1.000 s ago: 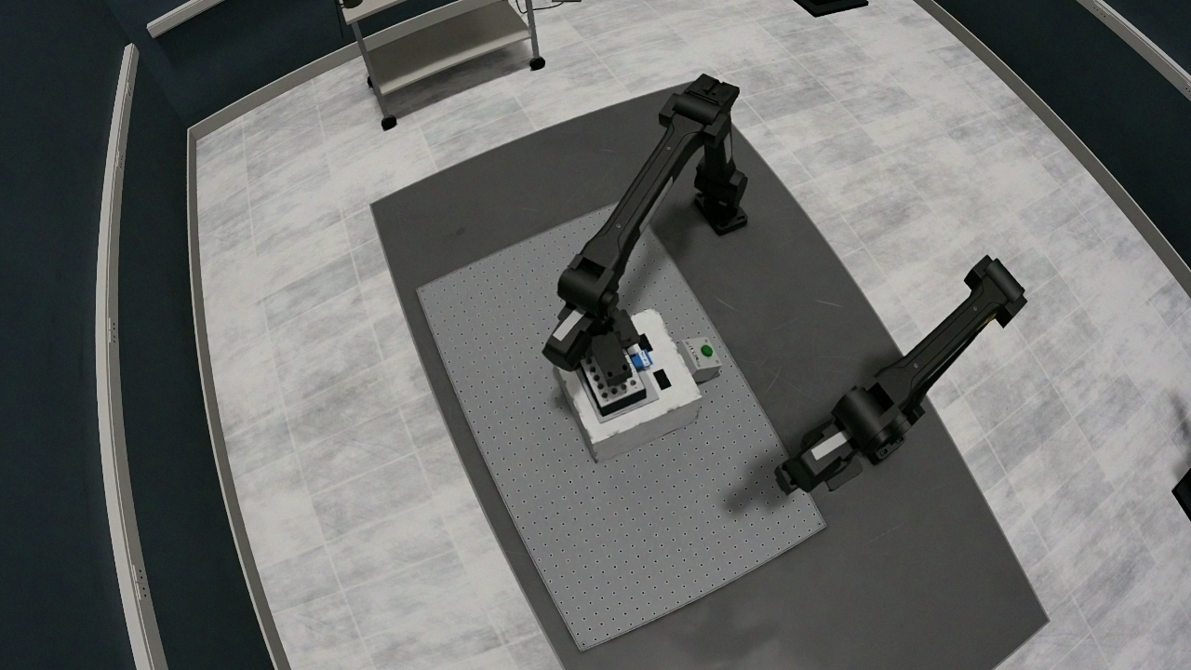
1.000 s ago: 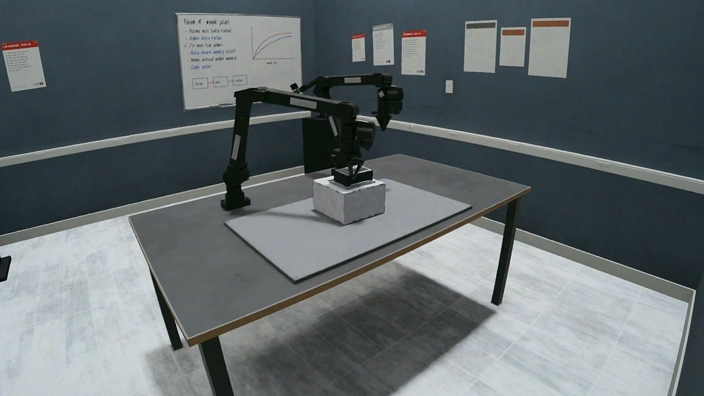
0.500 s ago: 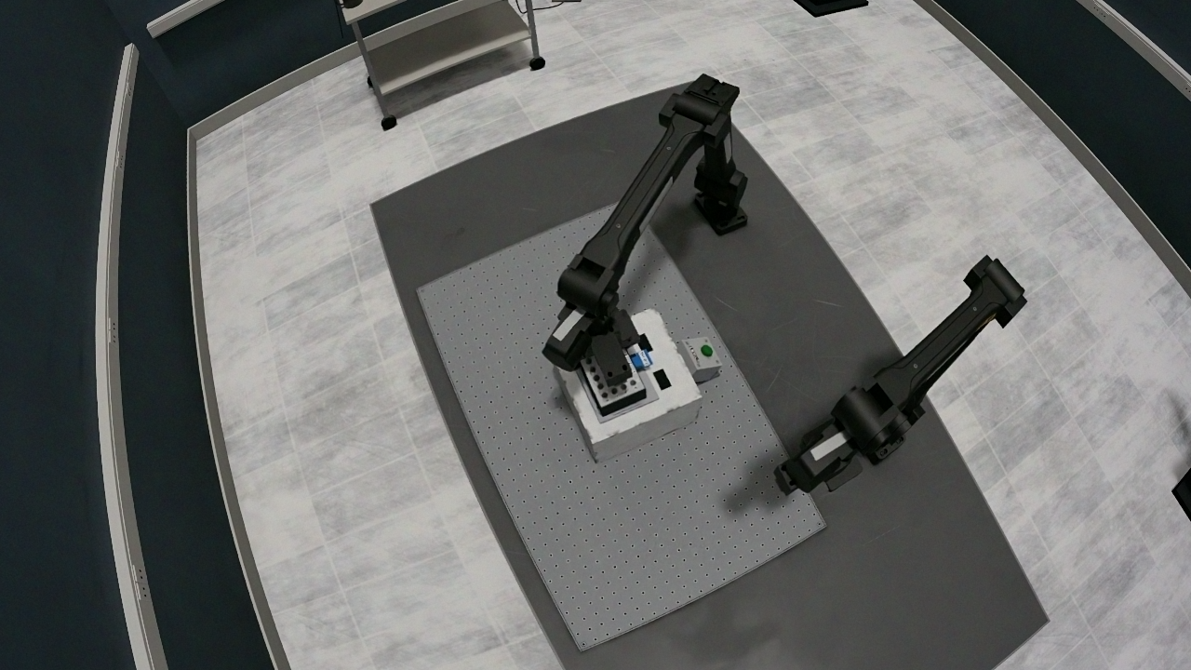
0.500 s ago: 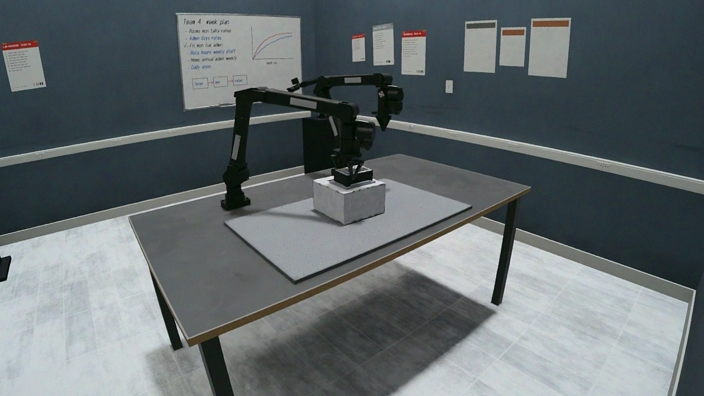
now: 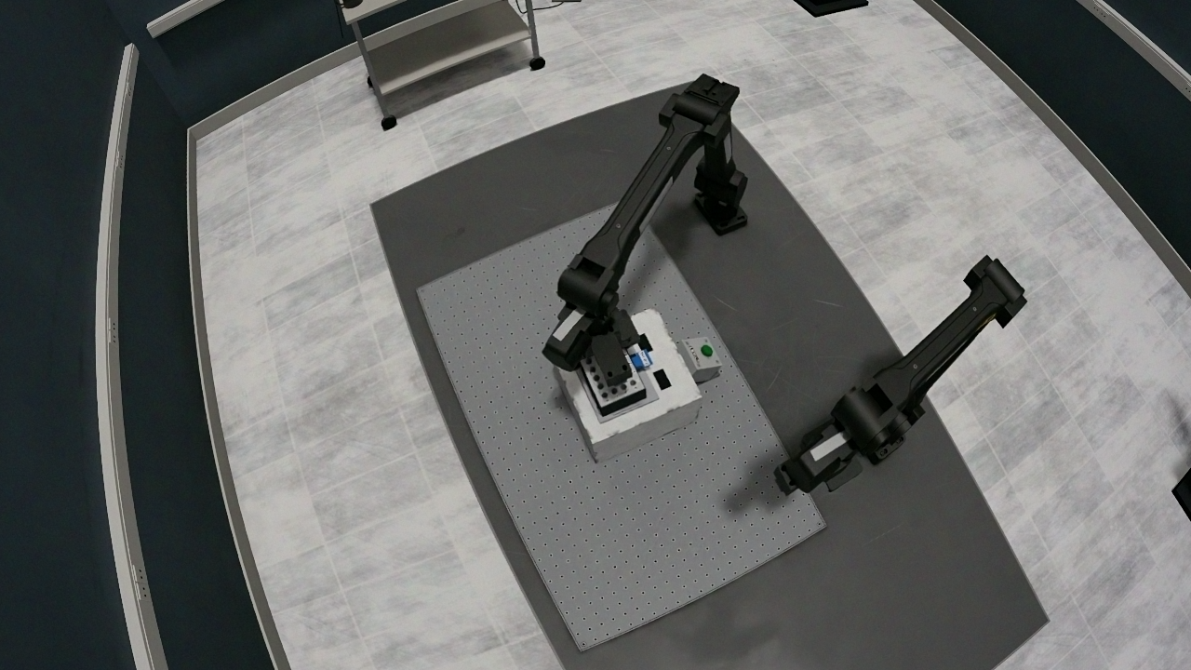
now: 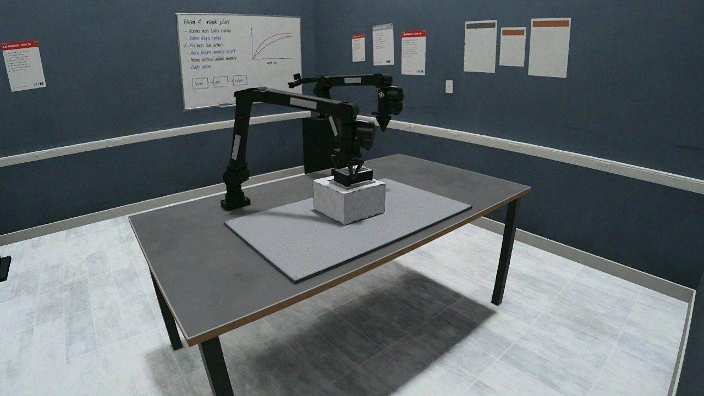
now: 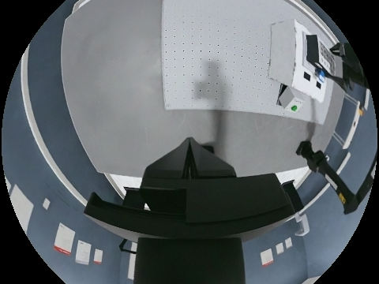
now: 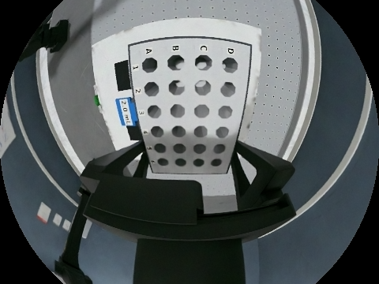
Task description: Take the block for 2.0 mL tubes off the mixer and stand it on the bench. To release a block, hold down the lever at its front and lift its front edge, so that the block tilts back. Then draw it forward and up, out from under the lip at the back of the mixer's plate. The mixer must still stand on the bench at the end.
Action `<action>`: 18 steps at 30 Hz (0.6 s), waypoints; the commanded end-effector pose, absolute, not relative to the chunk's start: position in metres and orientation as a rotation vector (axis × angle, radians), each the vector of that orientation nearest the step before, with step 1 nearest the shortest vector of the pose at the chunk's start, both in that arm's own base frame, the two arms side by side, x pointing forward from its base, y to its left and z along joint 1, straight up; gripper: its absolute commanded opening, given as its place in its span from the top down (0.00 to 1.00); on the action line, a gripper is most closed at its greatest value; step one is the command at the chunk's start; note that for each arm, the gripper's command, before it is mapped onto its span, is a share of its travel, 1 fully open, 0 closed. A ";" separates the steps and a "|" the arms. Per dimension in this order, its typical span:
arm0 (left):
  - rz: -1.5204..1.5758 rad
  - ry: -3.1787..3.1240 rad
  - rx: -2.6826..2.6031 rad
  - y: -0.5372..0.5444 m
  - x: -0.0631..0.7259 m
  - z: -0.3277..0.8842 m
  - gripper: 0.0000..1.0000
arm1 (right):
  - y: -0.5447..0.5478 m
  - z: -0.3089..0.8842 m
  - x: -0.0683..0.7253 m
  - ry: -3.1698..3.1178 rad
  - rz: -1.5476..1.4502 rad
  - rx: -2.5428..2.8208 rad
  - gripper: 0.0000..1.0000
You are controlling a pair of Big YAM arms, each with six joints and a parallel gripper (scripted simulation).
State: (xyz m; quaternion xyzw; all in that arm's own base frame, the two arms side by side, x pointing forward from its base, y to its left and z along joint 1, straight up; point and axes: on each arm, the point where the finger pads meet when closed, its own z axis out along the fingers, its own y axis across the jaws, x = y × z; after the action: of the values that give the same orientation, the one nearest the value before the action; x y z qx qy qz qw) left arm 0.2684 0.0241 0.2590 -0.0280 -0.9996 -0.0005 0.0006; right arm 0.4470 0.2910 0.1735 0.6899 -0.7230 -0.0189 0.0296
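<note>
The block for 2.0 mL tubes (image 5: 620,395) (image 6: 339,177) (image 7: 313,49) (image 8: 189,100), a black-sided rectangular block with a pale top marked A to D and 1 to 6, is seen on top of the mixer (image 5: 645,437) (image 6: 349,204) (image 7: 282,53) (image 8: 110,51), a white box with scuffed edges. Its round holes are arranged in a grid. Whether it is tilted cannot be told. It is clasped across its sides by the right gripper (image 5: 613,358) (image 6: 354,174) (image 7: 339,65) (image 8: 190,147), whose fingers are held wide apart by it. A blue "2.0 mL" label (image 5: 640,359) (image 7: 321,76) (image 8: 125,111) is seen at its column A side.

The mixer is stood on a grey perforated board (image 5: 532,516) (image 6: 304,256) (image 7: 213,39) (image 8: 276,79). Beside it is placed a small grey box (image 5: 698,364) (image 7: 290,96) with a green button (image 5: 706,351) (image 7: 294,108) (image 8: 96,100). The left gripper (image 5: 786,480) (image 6: 383,127) (image 7: 189,142) (image 8: 62,35) is held above the table, well apart from the mixer, its fingers closed together on nothing.
</note>
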 end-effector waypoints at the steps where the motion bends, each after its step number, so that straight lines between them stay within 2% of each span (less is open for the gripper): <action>1: -0.010 -3.176 -0.087 0.024 0.275 0.269 1.00 | 0.299 0.212 0.433 -2.197 -0.065 2.223 1.00; 18: -0.017 -3.217 -0.089 0.025 0.281 0.284 1.00 | 0.300 0.217 0.434 -2.199 -0.069 2.227 1.00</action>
State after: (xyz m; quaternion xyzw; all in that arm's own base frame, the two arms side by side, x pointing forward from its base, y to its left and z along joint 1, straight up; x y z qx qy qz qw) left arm 0.2682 0.0241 0.2594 -0.0280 -0.9996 -0.0006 -0.0001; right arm 0.4469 0.2910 0.1735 0.6900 -0.7229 -0.0191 0.0297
